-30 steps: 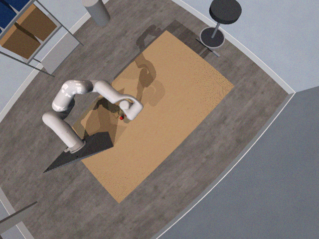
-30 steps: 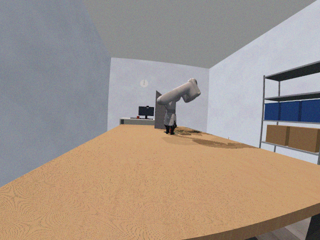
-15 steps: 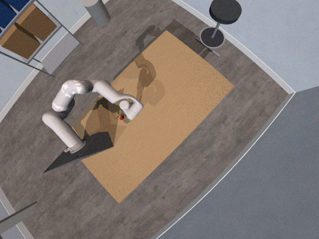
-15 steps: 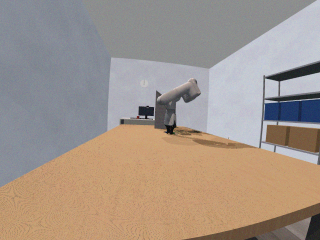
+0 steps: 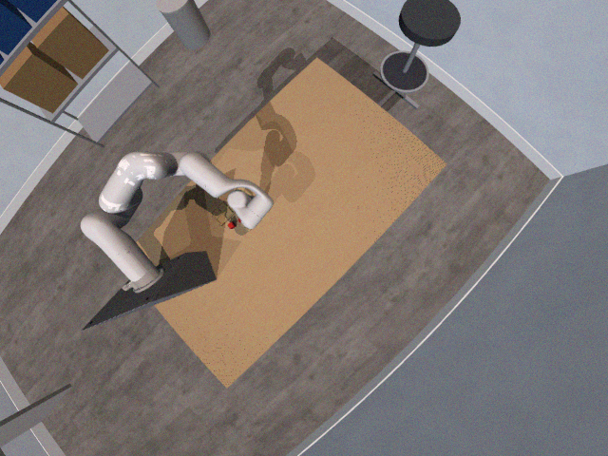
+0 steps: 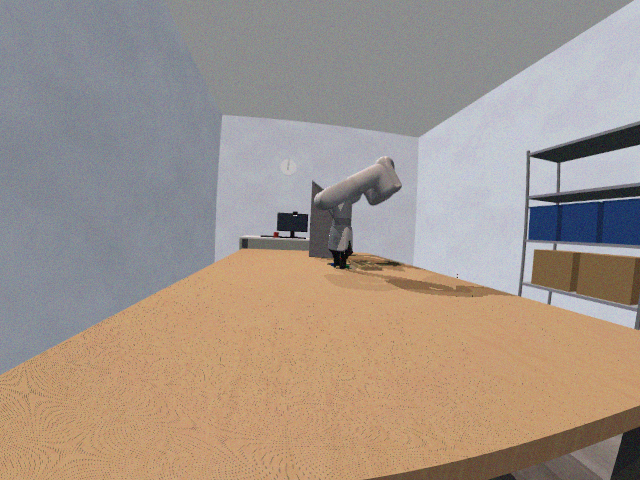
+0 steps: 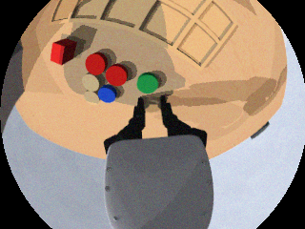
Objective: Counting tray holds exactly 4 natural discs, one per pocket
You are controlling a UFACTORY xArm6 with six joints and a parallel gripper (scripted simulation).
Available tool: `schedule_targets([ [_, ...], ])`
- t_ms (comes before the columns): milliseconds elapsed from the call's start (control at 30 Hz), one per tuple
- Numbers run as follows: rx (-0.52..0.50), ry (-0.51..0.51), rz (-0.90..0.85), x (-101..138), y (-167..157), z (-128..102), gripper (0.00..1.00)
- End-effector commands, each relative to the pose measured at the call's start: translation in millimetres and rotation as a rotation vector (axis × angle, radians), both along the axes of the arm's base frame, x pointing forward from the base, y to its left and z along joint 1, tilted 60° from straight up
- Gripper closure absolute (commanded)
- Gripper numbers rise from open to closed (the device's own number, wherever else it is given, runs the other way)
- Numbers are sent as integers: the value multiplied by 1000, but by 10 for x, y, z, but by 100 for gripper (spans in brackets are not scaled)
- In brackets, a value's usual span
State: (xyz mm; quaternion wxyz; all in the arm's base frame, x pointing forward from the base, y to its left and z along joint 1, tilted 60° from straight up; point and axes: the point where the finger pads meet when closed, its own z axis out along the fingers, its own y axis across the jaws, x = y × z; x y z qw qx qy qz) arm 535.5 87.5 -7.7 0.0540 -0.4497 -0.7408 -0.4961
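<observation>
In the wrist view my gripper [image 7: 152, 106] is down at the table and shut on a natural disc [image 7: 152, 102], of which only a pale sliver shows between the fingertips. Just beyond the fingers lies a green disc [image 7: 148, 83]. To its left are two red discs [image 7: 95, 64] [image 7: 116, 75], a blue disc [image 7: 107, 93], another natural disc [image 7: 91, 82] and a red cube [image 7: 63, 52]. In the top view the arm hides most of this around the gripper [image 5: 235, 223].
The robot base plate [image 5: 157, 289] sits at the table's near-left corner. A shelf with boxes [image 5: 48, 59] and a stool [image 5: 417, 44] stand off the table. In the exterior view the gripper [image 6: 339, 264] is at the far end of the table.
</observation>
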Motion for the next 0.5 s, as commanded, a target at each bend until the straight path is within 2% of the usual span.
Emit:
schedule_targets([
  [0, -1, -1, -2, 6, -11, 5, 100],
  [300, -1, -1, -2, 2, -20, 10, 100],
  [400, -1, 0, -2, -151, -327, 202, 100],
  [467, -1, 0, -2, -151, -327, 202, 100],
])
